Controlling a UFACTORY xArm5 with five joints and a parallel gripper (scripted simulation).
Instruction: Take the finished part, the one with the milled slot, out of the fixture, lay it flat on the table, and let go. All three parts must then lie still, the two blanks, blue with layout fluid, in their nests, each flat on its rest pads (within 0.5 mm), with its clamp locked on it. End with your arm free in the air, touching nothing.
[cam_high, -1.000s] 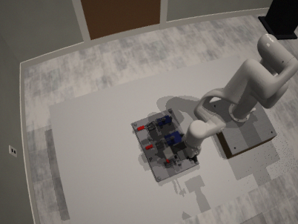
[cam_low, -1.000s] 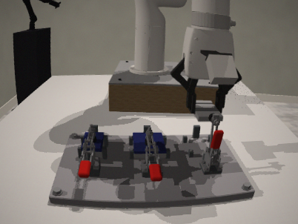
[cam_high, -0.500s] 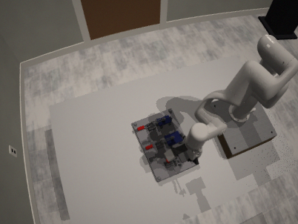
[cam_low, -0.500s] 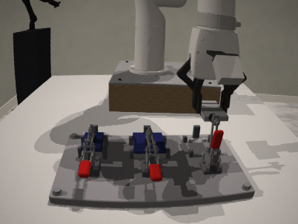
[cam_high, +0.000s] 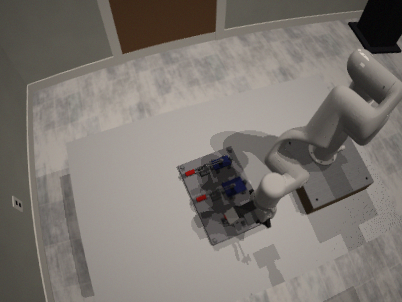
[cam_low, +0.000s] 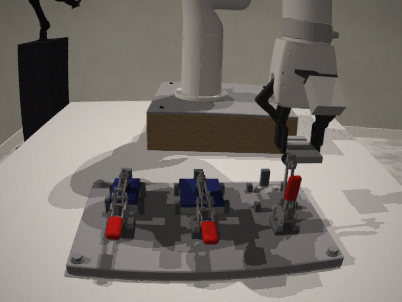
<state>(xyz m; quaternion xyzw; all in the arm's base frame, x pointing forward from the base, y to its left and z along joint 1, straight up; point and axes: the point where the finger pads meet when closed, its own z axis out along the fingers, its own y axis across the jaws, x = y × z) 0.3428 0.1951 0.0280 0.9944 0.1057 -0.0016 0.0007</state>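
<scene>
We see the gripper (cam_low: 299,141) with its dark fingers clamped on the finished part (cam_low: 306,151), a flat grey slab held level in the air above the right end of the fixture plate (cam_low: 150,260). Below it, the third toggle clamp (cam_low: 290,192) stands upright with its glossy red handle raised. The two blue blanks (cam_low: 126,190) (cam_low: 192,192) sit in their nests beneath lowered clamps with red grips.

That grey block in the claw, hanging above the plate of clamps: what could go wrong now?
1. The flat grey slotted part hangs close to the raised red-handled clamp; moving sideways could snag it.
2. Bumping the grey fixture plate might disturb the two blue blanks.
3. The claw could drop the part.
</scene>
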